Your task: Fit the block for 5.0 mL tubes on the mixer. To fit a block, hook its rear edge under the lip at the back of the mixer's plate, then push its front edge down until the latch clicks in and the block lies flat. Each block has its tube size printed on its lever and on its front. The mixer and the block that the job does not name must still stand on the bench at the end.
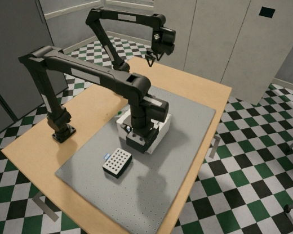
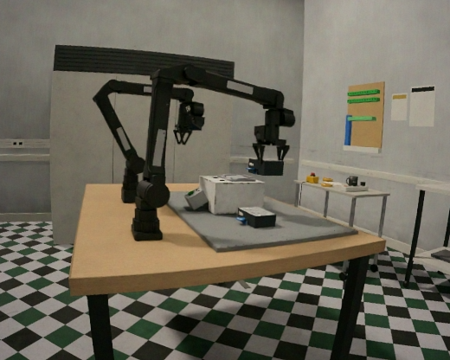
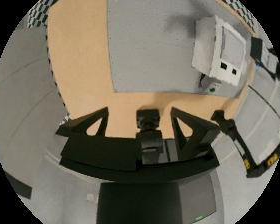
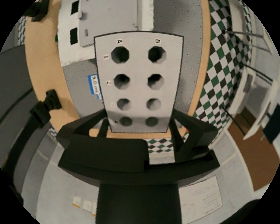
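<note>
My right gripper (image 2: 270, 160) (image 4: 139, 110) is shut on a dark block (image 2: 267, 168) (image 4: 135, 94) with a pale top and large holes. Its blue lever (image 2: 253, 172) (image 4: 94, 86) seems to read 5.0 mL. The block is held in the air, roughly level, clear above the white mixer (image 2: 236, 196) (image 3: 204, 46) (image 4: 70, 52). The mixer's plate (image 3: 233, 47) (image 4: 110, 22) shows bare in the wrist views. The other block (image 1: 118, 161) (image 2: 257, 217), with many small holes and a blue lever (image 1: 107, 156), lies flat beside the mixer. My left gripper (image 1: 155, 62) (image 2: 183, 142) (image 3: 139, 110) is open and empty, high above the table's far end.
The mixer and the small-holed block stand on the grey perforated mat (image 1: 187, 124) (image 2: 314, 225) on the wooden table (image 1: 86, 112). The mixer's green-buttoned control panel (image 2: 196, 199) (image 3: 211, 86) faces the arm bases. The right arm hides part of the mixer in the top view.
</note>
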`<act>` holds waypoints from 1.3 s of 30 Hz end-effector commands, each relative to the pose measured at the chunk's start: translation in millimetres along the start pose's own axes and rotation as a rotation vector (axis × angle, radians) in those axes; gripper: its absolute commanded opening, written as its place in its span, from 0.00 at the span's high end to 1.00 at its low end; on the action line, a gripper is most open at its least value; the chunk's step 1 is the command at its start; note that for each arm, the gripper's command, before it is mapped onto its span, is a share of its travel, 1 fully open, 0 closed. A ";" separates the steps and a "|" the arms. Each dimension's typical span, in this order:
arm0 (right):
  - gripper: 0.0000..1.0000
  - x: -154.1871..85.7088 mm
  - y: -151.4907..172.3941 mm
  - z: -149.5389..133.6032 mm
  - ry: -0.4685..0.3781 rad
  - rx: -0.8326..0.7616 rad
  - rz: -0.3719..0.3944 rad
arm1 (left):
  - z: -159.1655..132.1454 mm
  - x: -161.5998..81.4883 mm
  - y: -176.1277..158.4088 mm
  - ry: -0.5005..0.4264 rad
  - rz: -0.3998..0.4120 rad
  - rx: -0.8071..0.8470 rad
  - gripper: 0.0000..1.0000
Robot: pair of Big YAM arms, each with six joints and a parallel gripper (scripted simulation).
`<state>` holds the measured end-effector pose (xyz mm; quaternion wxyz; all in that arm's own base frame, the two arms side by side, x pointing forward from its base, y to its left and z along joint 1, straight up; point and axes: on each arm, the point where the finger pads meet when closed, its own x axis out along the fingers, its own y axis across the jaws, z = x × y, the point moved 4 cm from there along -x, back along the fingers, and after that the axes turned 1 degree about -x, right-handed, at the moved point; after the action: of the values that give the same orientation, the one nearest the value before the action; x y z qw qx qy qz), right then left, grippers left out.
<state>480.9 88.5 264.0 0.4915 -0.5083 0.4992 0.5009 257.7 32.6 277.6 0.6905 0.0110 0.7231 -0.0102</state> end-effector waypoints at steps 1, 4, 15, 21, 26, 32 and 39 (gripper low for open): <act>1.00 -59.0 -2.7 -1.9 -0.020 0.051 -0.140 | 0.4 -12.6 1.5 -0.023 0.002 -0.013 0.00; 1.00 -55.8 -1.6 -0.8 -0.024 0.045 -0.132 | 1.1 -14.1 1.7 -0.027 0.002 -0.013 0.00; 1.00 -43.7 25.4 38.9 -0.026 0.018 -0.089 | 6.8 -26.5 2.8 -0.059 0.007 -0.013 0.00; 1.00 -42.0 27.4 36.3 -0.023 0.037 -0.083 | 7.5 -28.1 2.9 -0.063 0.008 -0.014 0.00; 1.00 -43.1 31.8 52.4 -0.040 0.035 -0.095 | 8.4 -30.0 3.2 -0.068 0.008 -0.014 0.00; 1.00 -38.3 34.8 77.3 -0.034 0.021 -0.091 | 9.5 -32.4 3.4 -0.075 0.009 -0.014 0.00; 1.00 -26.3 33.8 77.9 -0.020 0.037 -0.067 | 8.2 -28.9 3.2 -0.066 0.008 -0.014 0.00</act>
<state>442.0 172.1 261.9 0.4892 -0.5084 0.5002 0.5020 258.9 32.7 279.6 0.6925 0.0113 0.7212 -0.0099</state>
